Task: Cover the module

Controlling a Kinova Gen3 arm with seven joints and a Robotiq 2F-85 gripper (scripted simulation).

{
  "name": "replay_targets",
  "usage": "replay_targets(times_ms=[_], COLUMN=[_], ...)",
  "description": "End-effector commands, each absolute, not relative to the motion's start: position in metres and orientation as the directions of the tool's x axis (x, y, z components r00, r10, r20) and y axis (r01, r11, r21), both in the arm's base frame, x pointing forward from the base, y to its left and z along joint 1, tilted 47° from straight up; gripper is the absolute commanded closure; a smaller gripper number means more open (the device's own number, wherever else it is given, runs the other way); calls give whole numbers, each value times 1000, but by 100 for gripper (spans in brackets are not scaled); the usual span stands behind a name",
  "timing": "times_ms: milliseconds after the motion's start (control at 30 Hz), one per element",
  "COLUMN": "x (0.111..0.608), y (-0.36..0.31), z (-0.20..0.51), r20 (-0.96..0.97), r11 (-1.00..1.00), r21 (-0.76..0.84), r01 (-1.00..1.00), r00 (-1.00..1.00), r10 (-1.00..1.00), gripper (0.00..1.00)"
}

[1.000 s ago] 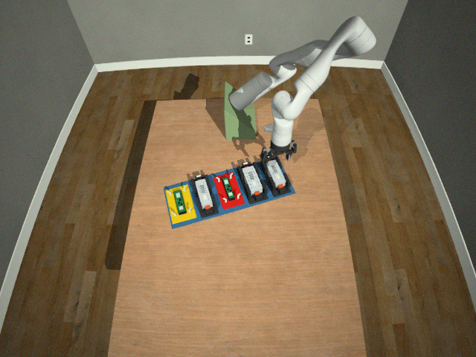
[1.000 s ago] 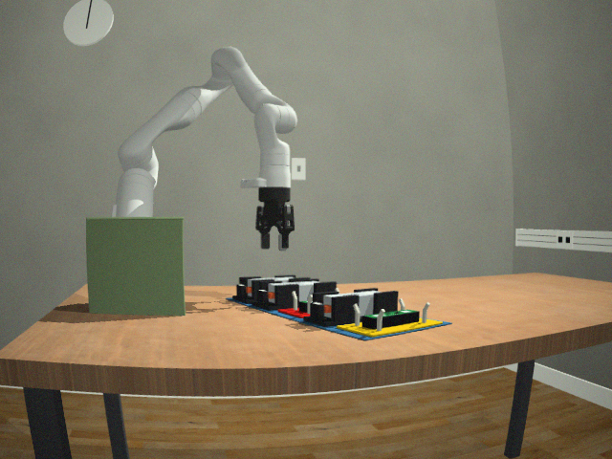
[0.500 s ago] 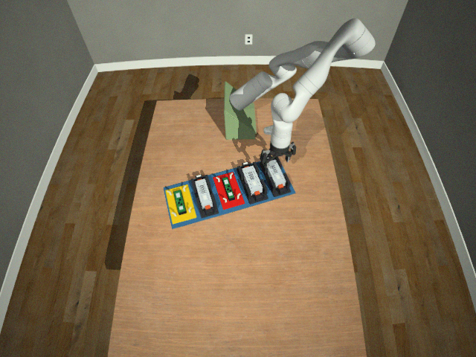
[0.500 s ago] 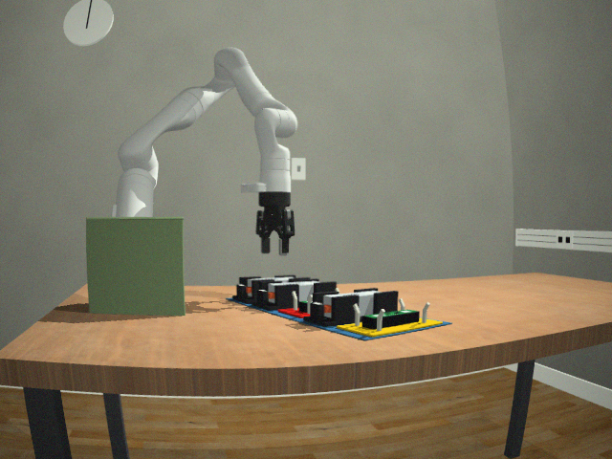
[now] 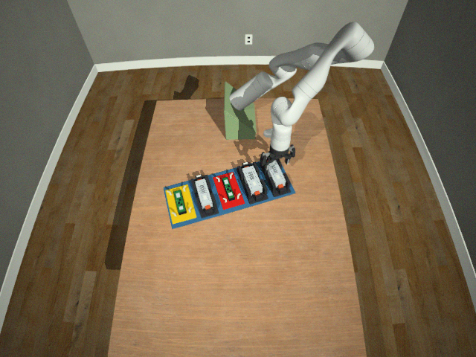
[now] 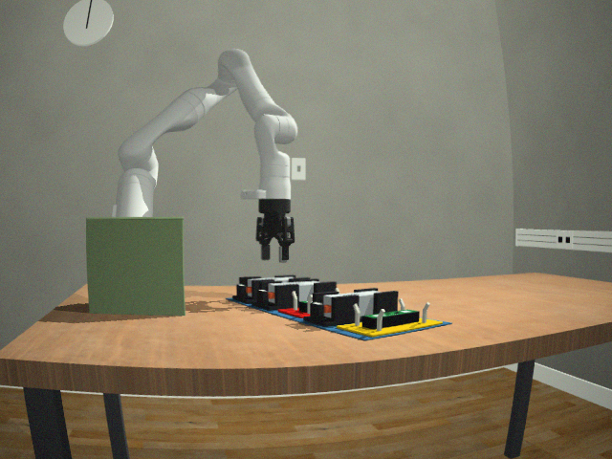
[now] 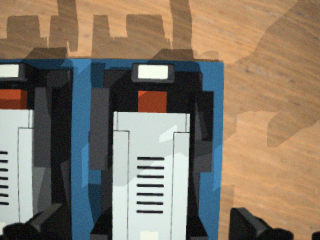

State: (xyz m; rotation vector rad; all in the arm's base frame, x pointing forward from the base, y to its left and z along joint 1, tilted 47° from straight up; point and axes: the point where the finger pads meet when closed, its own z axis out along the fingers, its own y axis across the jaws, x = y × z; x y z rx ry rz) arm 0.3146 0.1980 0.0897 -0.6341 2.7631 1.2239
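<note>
Green box at counter rear, well apart from blue mat. Gripper fingers released, empty, above end cover. Wood floor, grey walls.

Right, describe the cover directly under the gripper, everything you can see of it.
The cover is a pale grey, thin-walled rectangular shell with raised strips down both long sides and a row of dark vent slots on top. It lies flat in a black holder at the far end of the blue tray, farthest from the yellow plate. An orange block shows at one end. The open gripper hangs above it, touching nothing.
</note>
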Motion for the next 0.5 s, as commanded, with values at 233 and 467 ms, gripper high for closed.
replay_targets(times_ms=[233,467], x=[313,313], y=[208,210], z=[80,78], r20=[-212,-212], r11=[602,602], r21=[697,697], r01=[-389,-389], r00=[-914,-914], r10=[-345,-345], gripper=[0,0])
